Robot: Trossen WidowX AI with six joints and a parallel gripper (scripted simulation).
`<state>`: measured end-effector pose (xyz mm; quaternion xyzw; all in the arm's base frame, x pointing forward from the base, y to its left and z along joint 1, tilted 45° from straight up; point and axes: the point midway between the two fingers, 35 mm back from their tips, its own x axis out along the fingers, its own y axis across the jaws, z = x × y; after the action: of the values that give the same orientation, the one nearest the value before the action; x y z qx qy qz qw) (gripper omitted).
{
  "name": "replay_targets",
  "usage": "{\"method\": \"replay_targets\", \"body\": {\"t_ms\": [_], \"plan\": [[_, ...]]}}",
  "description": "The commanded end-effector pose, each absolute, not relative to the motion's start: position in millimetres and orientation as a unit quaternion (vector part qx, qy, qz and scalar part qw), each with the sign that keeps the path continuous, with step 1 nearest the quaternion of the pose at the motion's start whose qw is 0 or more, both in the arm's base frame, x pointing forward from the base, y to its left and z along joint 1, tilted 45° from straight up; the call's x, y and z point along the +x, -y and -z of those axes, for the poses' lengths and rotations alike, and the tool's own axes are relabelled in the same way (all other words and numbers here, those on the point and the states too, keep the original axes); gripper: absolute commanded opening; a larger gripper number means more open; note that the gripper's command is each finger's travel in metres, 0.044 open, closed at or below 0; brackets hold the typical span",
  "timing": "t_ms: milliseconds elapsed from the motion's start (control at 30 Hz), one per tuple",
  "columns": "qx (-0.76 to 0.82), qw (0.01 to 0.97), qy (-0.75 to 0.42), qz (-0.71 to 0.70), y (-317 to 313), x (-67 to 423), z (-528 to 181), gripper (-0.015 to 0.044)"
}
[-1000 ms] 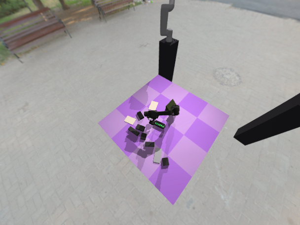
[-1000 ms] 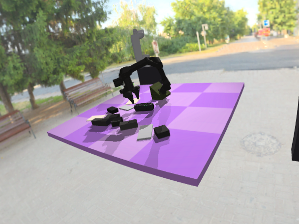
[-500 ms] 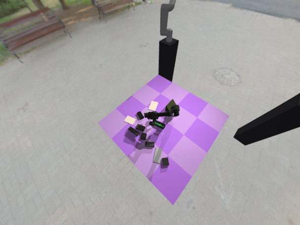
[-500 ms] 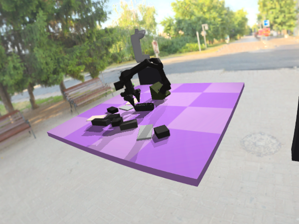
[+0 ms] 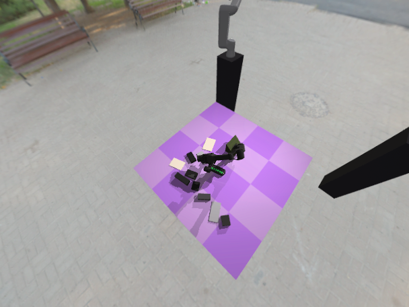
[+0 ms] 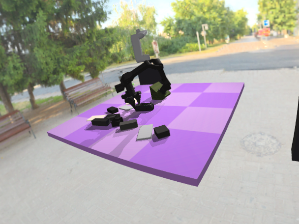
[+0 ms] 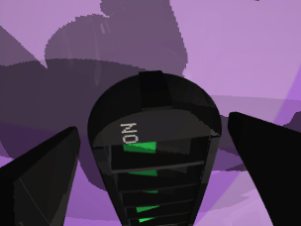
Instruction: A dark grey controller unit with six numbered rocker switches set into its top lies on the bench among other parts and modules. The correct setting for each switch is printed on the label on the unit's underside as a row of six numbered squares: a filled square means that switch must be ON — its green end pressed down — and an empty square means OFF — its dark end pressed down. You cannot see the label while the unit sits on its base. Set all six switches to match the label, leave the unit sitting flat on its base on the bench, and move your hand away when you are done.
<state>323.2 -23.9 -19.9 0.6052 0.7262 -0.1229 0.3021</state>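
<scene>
The dark grey controller unit (image 5: 216,170) (image 6: 147,107) (image 7: 153,124) sits on the purple checkered bench with its switches facing up. In the wrist view, the word ON is printed near its rounded end, and several rockers show green on the left side. The nearer end is cut off by the frame, and the exact rocker tilts are hard to tell. The label underneath is hidden. My gripper (image 6: 137,104) (image 7: 154,128) is open, with one finger on each side of the unit's rounded end and a visible gap on both sides in the wrist view.
An olive box (image 5: 233,143) (image 6: 155,91) stands near the arm's base. Dark blocks (image 5: 182,178) (image 6: 100,122) lie beyond the unit. A grey block (image 5: 204,197) (image 6: 128,125), a light grey plate (image 5: 214,212) (image 6: 145,132) and a dark cube (image 5: 225,220) (image 6: 162,131) lie towards one corner.
</scene>
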Motion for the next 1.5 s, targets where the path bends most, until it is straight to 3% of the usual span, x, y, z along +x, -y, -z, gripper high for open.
{"method": "replay_targets", "body": {"t_ms": [0, 1467], "plan": [[0.607, 0.300, -0.725, 0.123, 23, 323, 20, 0.0326], [0.606, 0.309, -0.722, 0.131, 30, 321, 3, 0.0336]]}}
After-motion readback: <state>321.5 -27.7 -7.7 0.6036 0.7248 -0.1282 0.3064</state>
